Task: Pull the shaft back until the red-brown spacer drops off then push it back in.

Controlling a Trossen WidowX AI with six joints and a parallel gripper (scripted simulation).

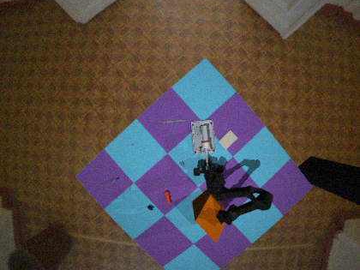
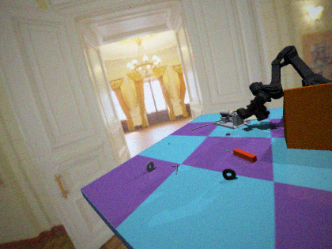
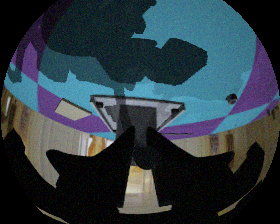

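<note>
The grey fixture plate lies near the middle of the mat, with the pale housing on it. A thin red-brown band, apparently the spacer, sits around the shaft line at the housing's near end, with a pale section beside it. The narrow grey shaft runs from there to my gripper. My gripper is shut on the shaft's outer end, outside the plate. The fingers hide the held part, and the spacer is not distinguishable in the other views.
A large orange block stands below the arm. A cream block lies beside the plate, a thin grey rod on its other side. A red-handled tool and a black ring lie farther off.
</note>
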